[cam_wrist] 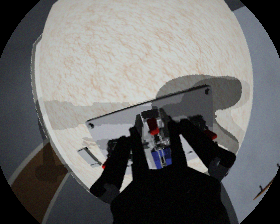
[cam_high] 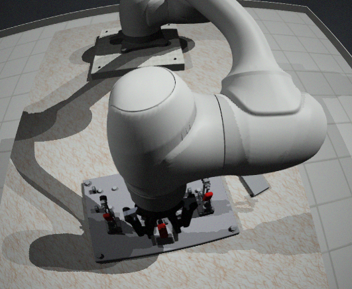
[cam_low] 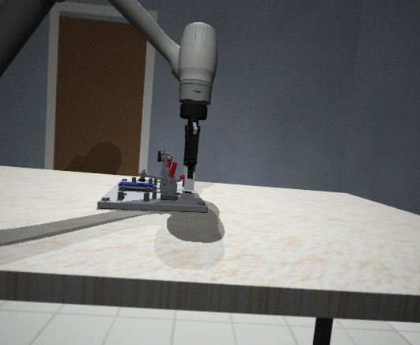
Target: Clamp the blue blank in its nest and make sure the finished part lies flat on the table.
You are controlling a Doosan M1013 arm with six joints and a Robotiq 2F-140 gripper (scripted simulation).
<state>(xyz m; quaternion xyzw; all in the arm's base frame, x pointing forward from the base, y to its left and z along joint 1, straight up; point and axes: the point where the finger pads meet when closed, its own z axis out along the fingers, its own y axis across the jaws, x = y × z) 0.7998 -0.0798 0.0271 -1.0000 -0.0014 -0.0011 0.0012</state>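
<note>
The grey fixture plate [cam_high: 159, 219] lies near the table's front and carries three toggle clamps with red handles. The blue blank [cam_low: 136, 183] lies flat in the middle nest; a bit of it shows in the wrist view [cam_wrist: 163, 157], and the arm hides it in the top view. The middle clamp's handle [cam_high: 162, 229] lies low at the plate's front edge. My gripper [cam_high: 160, 225] points straight down over that handle, its fingers open on either side of it [cam_wrist: 159, 144]. The grey finished part [cam_high: 254, 185] lies flat on the table right of the plate.
The left clamp's handle [cam_high: 107, 216] and the right clamp's handle [cam_high: 208, 195] stand raised beside my fingers, over empty nests. The robot's base plate [cam_high: 137, 54] is at the table's far end. A brown door [cam_low: 99, 91] is behind the table.
</note>
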